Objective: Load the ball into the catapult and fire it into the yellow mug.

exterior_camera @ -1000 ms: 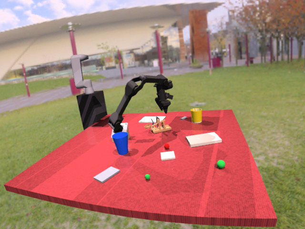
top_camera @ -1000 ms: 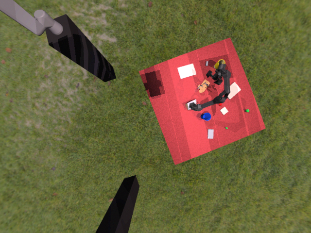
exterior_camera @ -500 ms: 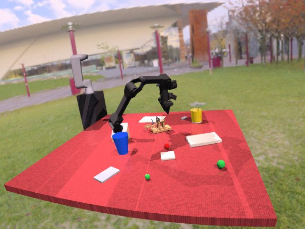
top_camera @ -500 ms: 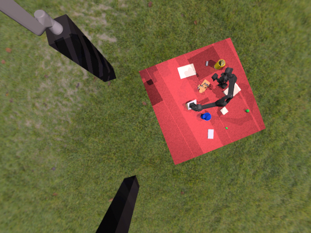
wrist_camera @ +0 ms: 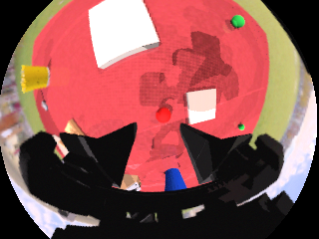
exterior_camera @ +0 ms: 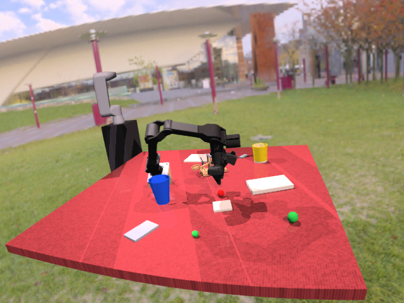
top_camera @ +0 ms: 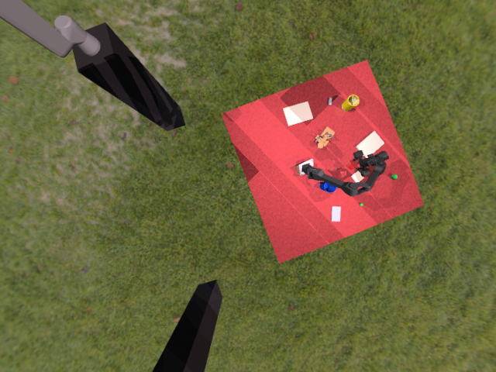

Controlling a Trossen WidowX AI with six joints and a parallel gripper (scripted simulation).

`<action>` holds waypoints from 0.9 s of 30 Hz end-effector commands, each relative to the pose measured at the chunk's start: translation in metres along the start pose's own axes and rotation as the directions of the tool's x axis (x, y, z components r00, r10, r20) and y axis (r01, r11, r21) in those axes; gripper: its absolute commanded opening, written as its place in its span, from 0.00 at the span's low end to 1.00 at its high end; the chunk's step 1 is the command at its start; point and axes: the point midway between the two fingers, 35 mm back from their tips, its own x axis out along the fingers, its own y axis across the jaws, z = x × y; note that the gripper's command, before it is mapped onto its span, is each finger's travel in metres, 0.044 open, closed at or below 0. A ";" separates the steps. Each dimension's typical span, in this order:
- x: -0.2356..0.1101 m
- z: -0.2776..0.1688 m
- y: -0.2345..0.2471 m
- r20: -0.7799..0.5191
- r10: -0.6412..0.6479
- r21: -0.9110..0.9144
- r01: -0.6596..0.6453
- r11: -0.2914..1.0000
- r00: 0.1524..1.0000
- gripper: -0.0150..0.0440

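The red ball point(top_camera: 351, 166) point(exterior_camera: 220, 192) point(wrist_camera: 163, 115) lies on the red table point(top_camera: 280, 208) point(exterior_camera: 277, 254), beside a small white block point(exterior_camera: 222, 206) point(wrist_camera: 201, 107). My gripper point(top_camera: 359, 164) point(exterior_camera: 218, 181) point(wrist_camera: 159, 125) is open and empty. It points down, a little above the ball and just behind it. The wooden catapult point(top_camera: 324, 138) point(exterior_camera: 202, 168) stands behind the gripper, with its end towards the yellow mug point(top_camera: 350, 101) point(exterior_camera: 260, 152) point(wrist_camera: 34, 78) at the far side. I cannot tell whether its cup holds anything.
A blue cup point(top_camera: 328, 187) point(exterior_camera: 160, 189) point(wrist_camera: 174, 179) stands by the arm's base. Two green balls point(exterior_camera: 292, 216) point(exterior_camera: 195, 233) lie nearer the front. White flat blocks point(exterior_camera: 269, 184) point(exterior_camera: 141, 230) point(top_camera: 297, 113) lie around. A small grey piece point(top_camera: 329, 101) lies near the mug.
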 end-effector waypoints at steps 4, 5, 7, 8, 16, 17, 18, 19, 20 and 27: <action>0.007 -0.003 -0.012 -0.004 -0.013 0.007 0.013 1.000 1.000 0.76; 0.010 -0.003 -0.012 -0.004 -0.013 0.007 0.013 1.000 1.000 0.76; 0.019 -0.003 -0.013 -0.004 -0.014 0.007 0.014 1.000 1.000 0.76; 0.020 -0.003 -0.013 -0.004 -0.014 0.007 0.014 1.000 1.000 0.76; 0.028 -0.003 -0.013 -0.004 -0.014 0.007 0.014 1.000 1.000 0.76; 0.029 -0.003 -0.013 -0.004 -0.014 0.007 0.014 1.000 1.000 0.76; 0.031 -0.003 -0.013 -0.004 -0.014 0.007 0.014 1.000 1.000 0.76; 0.032 -0.003 -0.013 -0.004 -0.014 0.007 0.014 1.000 1.000 0.76; 0.034 -0.003 -0.013 -0.004 -0.014 0.007 0.014 1.000 1.000 0.76; 0.045 -0.003 -0.013 -0.004 -0.014 0.007 0.015 1.000 1.000 0.76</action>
